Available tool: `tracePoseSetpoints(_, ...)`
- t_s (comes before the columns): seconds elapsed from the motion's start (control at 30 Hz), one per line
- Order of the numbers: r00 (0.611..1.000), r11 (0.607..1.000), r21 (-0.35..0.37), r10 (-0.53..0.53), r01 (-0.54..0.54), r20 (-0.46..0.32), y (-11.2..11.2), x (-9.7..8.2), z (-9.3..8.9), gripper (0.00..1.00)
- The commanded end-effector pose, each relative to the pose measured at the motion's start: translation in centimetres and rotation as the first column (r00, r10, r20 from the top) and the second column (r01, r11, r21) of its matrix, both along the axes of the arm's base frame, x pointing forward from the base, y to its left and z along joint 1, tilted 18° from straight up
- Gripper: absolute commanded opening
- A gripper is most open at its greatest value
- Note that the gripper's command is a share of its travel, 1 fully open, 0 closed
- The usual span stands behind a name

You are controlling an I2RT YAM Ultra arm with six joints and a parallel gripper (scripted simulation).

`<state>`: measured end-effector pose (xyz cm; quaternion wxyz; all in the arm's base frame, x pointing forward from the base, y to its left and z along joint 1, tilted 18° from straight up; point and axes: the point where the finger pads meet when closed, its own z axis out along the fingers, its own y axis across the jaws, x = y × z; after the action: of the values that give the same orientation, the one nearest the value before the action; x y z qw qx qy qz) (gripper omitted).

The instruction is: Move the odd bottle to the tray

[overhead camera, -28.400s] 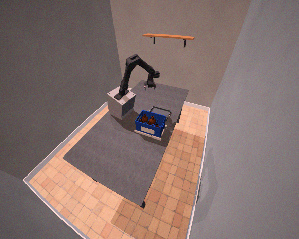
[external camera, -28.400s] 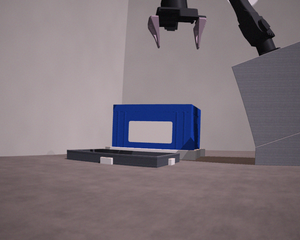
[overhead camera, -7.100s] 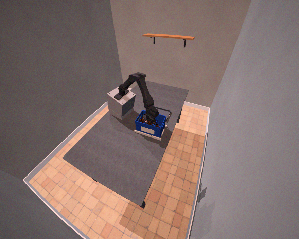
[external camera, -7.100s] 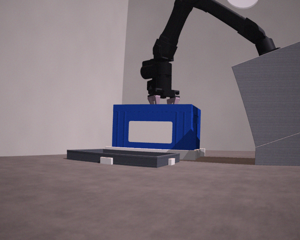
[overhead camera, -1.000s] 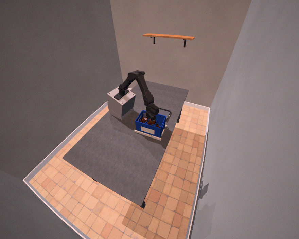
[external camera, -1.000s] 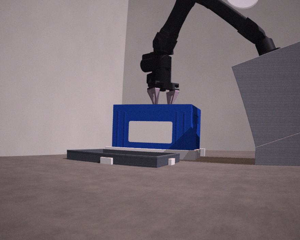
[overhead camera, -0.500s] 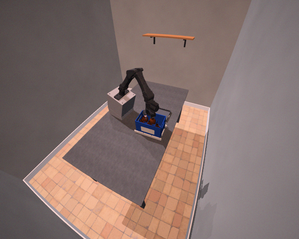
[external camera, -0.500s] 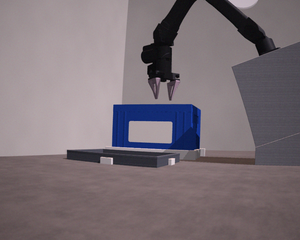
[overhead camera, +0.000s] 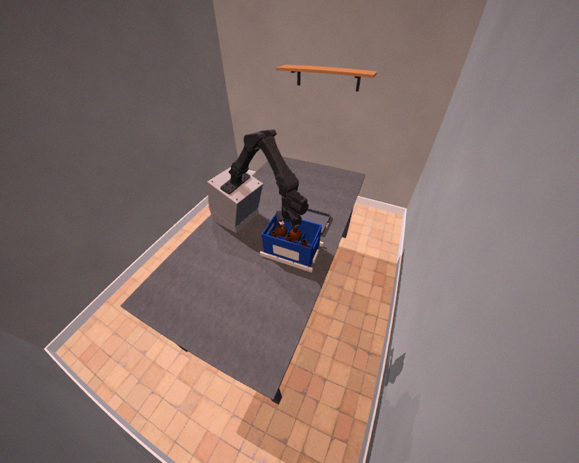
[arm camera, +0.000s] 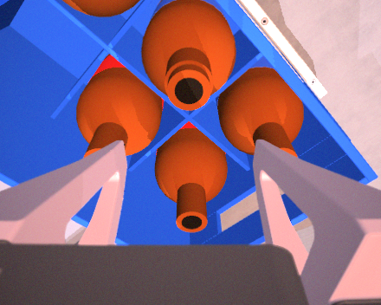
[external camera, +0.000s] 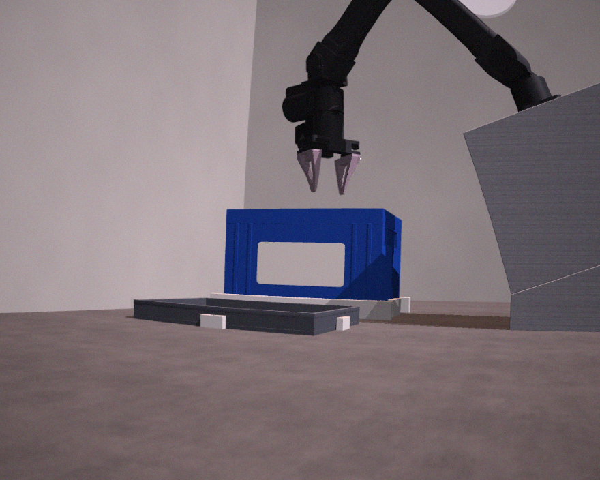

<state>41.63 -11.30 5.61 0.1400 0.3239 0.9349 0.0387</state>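
The blue crate (overhead camera: 267, 246) (external camera: 305, 228) holds several orange-brown bottles. In the wrist view, a larger bottle (arm camera: 189, 30) with a ringed neck stands behind the fingertips. A left bottle (arm camera: 119, 104), a right bottle (arm camera: 261, 104) and a slimmer front bottle (arm camera: 190, 165) stand around the crossing dividers; another bottle (arm camera: 104, 6) is cut off at the top. The left and right necks are partly hidden by the fingers. My gripper (overhead camera: 288, 225) (external camera: 327, 192) (arm camera: 190, 152) is open and empty, pointing down above the crate's rim. The dark tray (external camera: 249, 319) holds no visible bottle.
A pale base (overhead camera: 285, 262) (external camera: 375, 311) borders the crate's foot. The tray has small white blocks (external camera: 213, 321) at its edge. The robot's grey pedestal (overhead camera: 224, 207) (external camera: 540, 200) stands beside the table (overhead camera: 217, 289). An orange shelf (overhead camera: 326, 70) hangs on the wall.
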Motion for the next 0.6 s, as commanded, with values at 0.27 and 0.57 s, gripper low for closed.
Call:
tracePoseSetpoints(0.27, 0.998, 1.0, -0.015, -0.009, 0.01, 0.057, -0.79, 0.71, 2.53, 0.0)
tracePoseSetpoints(0.57, 0.998, 1.0, -0.015, -0.009, 0.01, 0.057, -0.79, 0.71, 2.53, 0.0)
